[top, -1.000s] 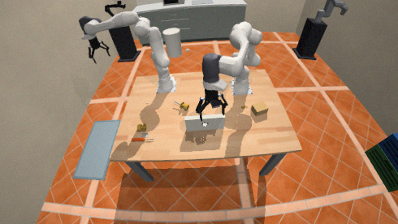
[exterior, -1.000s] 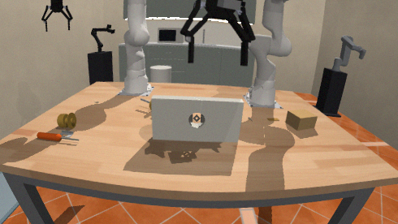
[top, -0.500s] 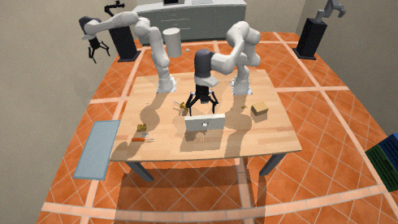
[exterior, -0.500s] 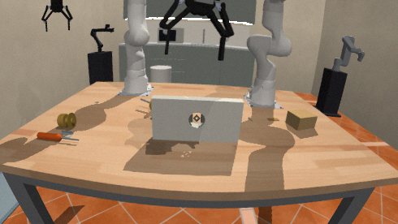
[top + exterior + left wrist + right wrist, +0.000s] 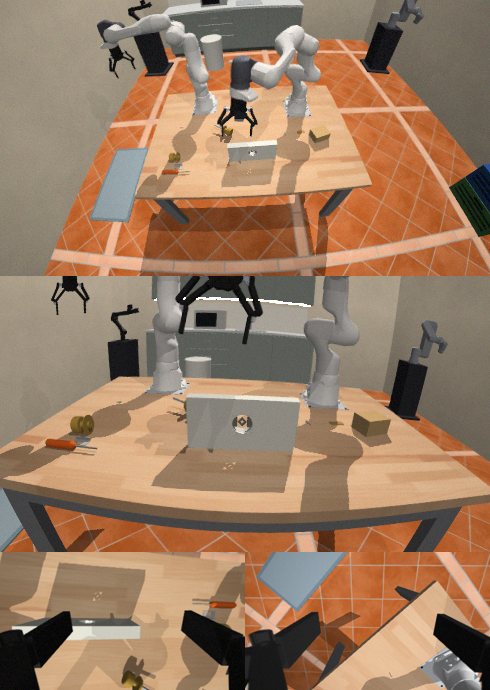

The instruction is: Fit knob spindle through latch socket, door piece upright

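Note:
The pale door piece (image 5: 239, 154) (image 5: 212, 428) (image 5: 114, 633) stands upright on the table, its latch socket (image 5: 252, 153) (image 5: 242, 421) (image 5: 87, 621) in the middle of its face. A brass knob (image 5: 228, 131) (image 5: 128, 679) (image 5: 178, 400) with a thin metal spindle (image 5: 218, 127) lies behind the door piece; the exterior view hides most of it. My left gripper (image 5: 237, 134) (image 5: 213, 337) (image 5: 127, 621) is open and empty, above the area of the knob and door piece. My right gripper (image 5: 126, 72) (image 5: 71, 313) (image 5: 377, 623) is open and empty, high beyond the table's side.
A second brass knob (image 5: 174, 157) (image 5: 81, 424), a small metal plate (image 5: 178, 166) (image 5: 209, 614) and an orange screwdriver (image 5: 171, 172) (image 5: 61, 444) (image 5: 223, 604) lie to one side of the door piece. A tan block (image 5: 319, 134) (image 5: 371, 423) sits on the other side.

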{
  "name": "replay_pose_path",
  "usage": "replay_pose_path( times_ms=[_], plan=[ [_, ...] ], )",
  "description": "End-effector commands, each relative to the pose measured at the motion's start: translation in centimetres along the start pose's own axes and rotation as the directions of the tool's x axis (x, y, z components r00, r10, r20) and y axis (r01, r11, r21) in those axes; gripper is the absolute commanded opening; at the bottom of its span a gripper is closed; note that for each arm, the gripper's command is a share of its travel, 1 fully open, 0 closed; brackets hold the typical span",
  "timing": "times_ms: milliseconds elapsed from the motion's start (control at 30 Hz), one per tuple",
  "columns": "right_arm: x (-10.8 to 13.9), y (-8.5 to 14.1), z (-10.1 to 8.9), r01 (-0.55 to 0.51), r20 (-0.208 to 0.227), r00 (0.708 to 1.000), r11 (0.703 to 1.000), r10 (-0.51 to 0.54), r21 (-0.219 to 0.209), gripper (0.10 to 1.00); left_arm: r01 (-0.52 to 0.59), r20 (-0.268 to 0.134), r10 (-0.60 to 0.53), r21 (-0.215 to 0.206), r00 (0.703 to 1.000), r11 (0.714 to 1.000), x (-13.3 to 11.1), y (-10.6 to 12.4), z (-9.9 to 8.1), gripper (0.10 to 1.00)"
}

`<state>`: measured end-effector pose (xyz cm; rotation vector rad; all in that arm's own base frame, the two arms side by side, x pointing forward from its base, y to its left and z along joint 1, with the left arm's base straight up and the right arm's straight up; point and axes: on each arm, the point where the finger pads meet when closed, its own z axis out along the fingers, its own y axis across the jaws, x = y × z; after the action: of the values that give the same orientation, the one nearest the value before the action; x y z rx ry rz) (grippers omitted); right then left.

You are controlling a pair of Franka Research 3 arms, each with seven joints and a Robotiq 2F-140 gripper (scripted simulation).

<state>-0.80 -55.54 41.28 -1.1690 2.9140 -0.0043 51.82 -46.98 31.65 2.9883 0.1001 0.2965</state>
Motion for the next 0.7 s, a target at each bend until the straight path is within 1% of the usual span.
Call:
replay_pose_path(
  times_ms=[0, 67, 100, 567, 633, 667],
  plan=[
    [0.1, 0.2, 0.0, 0.004, -0.001, 1.000, 1.000, -0.004, -0.003, 1.000, -0.032, -0.006, 0.032, -0.030, 0.999, 0.999, -0.6, 1.8, -0.4, 1.000],
    [0.1, 0.2, 0.0, 0.004, -0.001, 1.000, 1.000, -0.004, -0.003, 1.000, -0.032, -0.006, 0.032, -0.030, 0.999, 0.999, -0.6, 1.8, -0.4, 1.000],
    [0.1, 0.2, 0.0, 0.004, -0.001, 1.000, 1.000, -0.004, -0.003, 1.000, -0.048, -0.008, 0.048, -0.045, 0.999, 0.998, -1.3, 2.9, -0.7, 1.000],
    [0.1, 0.2, 0.0, 0.004, -0.001, 1.000, 1.000, -0.004, -0.003, 1.000, -0.126, -0.018, 0.125, -0.118, 0.992, 0.985, -4.9, 8.2, -2.1, 1.000],
    [0.1, 0.2, 0.0, 0.004, -0.001, 1.000, 1.000, -0.004, -0.003, 1.000, -0.126, -0.018, 0.125, -0.118, 0.992, 0.985, -4.9, 8.2, -2.1, 1.000],
    [0.1, 0.2, 0.0, 0.004, -0.001, 1.000, 1.000, -0.004, -0.003, 1.000, -0.141, -0.020, 0.140, -0.132, 0.990, 0.981, -5.7, 9.2, -2.4, 1.000]
  ],
)
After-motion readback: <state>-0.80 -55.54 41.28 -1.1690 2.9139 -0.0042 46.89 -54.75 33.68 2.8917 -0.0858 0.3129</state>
